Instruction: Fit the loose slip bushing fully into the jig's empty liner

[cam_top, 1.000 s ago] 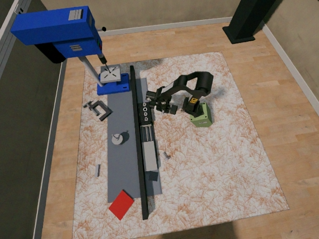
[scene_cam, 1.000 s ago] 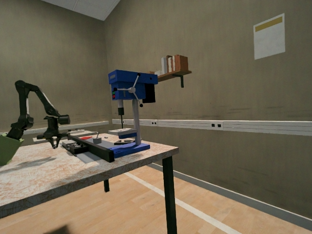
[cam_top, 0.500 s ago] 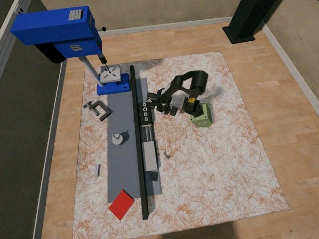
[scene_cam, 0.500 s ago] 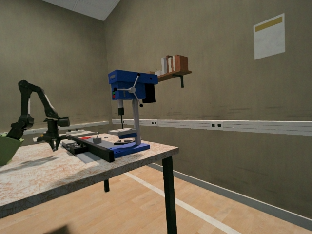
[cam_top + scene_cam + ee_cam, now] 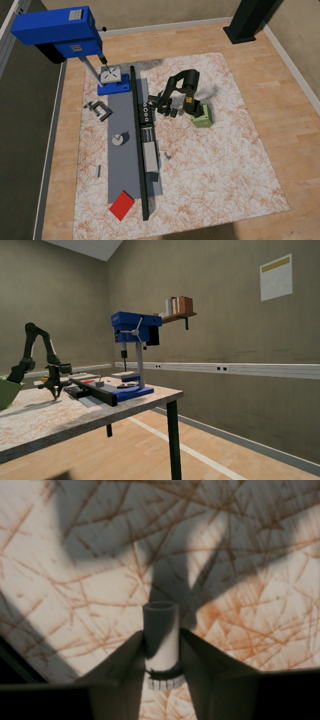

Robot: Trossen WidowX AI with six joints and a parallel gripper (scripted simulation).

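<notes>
Pinching the slip bushing (image 5: 161, 635) by its knurled head, the gripper (image 5: 161, 680) hangs above the table (image 5: 75, 595), just beside the jig (image 5: 146, 113).

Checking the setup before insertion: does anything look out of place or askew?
Nothing looks damaged. The gripper is shut on the bushing, over bare table beside the jig, not above its holes.
</notes>
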